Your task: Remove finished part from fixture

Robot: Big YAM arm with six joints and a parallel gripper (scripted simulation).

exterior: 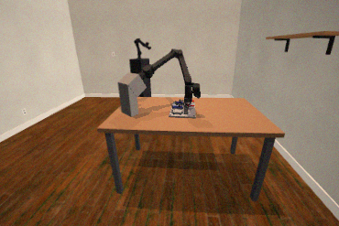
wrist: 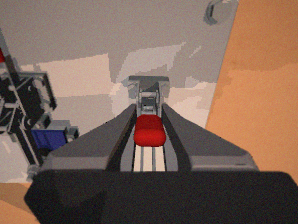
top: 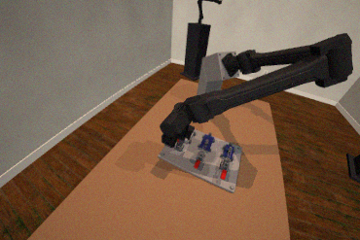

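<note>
The grey fixture plate (top: 206, 174) (exterior: 182, 114) (wrist: 100, 40) lies on the table (top: 146, 203) (exterior: 229, 118) (wrist: 260, 100). Two blue blanks (top: 207, 141) (top: 228, 152) stand clamped at its middle and right stations, each with a red clamp handle (top: 198, 163) (top: 224, 175) in front. One blank also shows in the wrist view (wrist: 47, 137). My gripper (top: 179, 145) (exterior: 189, 104) (wrist: 149, 111) is down over the left station, shut on that station's red clamp handle (wrist: 150, 131). A grey clamp body (wrist: 147, 92) sits just beyond the handle. I cannot make out the slotted finished part; the gripper hides that station.
A grey slanted box (top: 210, 74) (exterior: 130, 94) at the table's far end carries the arm's base. A black stand (top: 196, 50) rises behind it. The plate's left edge (wrist: 220, 75) runs close to bare table. A wall shelf (exterior: 302, 37) hangs at the right.
</note>
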